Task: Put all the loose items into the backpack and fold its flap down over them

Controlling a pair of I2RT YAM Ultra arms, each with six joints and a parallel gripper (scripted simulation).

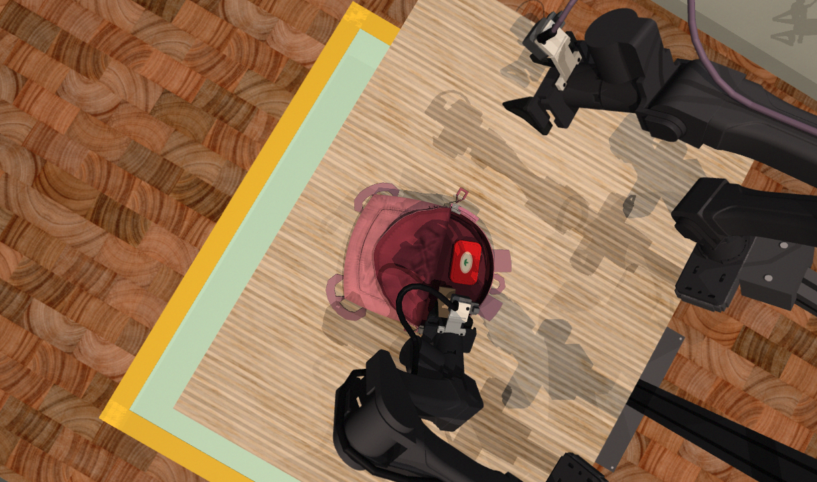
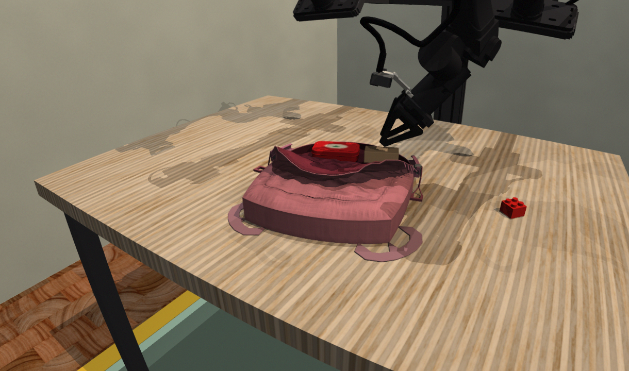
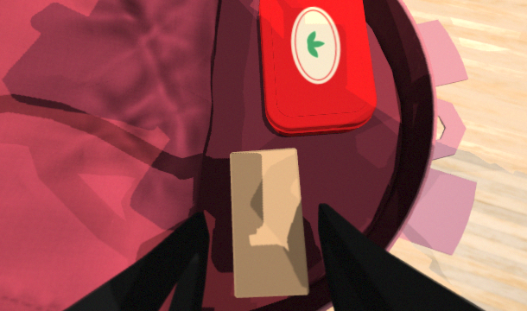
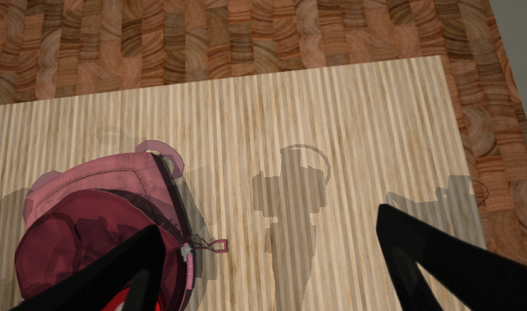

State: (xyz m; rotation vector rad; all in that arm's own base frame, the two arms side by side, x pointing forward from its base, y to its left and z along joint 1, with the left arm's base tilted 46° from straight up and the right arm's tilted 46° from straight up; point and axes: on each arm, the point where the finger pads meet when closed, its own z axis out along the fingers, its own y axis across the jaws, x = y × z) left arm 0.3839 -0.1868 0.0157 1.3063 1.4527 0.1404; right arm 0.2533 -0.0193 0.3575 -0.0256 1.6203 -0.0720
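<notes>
The pink backpack (image 1: 356, 252) (image 2: 326, 209) (image 4: 112, 166) lies open, its dark red flap (image 1: 408, 242) (image 3: 160, 65) (image 4: 104, 216) folded back. A red tin with an oval leaf label (image 1: 459, 275) (image 2: 335, 150) (image 3: 315, 101) is inside the opening. A tan box (image 2: 382, 153) (image 3: 269, 272) stands beside it, near the rim. My left gripper (image 2: 384, 142) (image 3: 262, 219) is open just above the tan box, a gap on both sides of it. A red toy brick (image 2: 512, 208) lies on the table, away from the backpack. My right gripper (image 4: 267, 226) is open and empty, high above the table.
The zip pull (image 1: 458, 193) (image 4: 220, 245) sticks out beside the rim. Strap loops (image 1: 345, 305) (image 2: 388, 251) lie on the wooden table (image 1: 267, 359) (image 2: 169, 230). The left arm (image 1: 393, 407) reaches over the table and hides part of it in the top view, where the brick does not show.
</notes>
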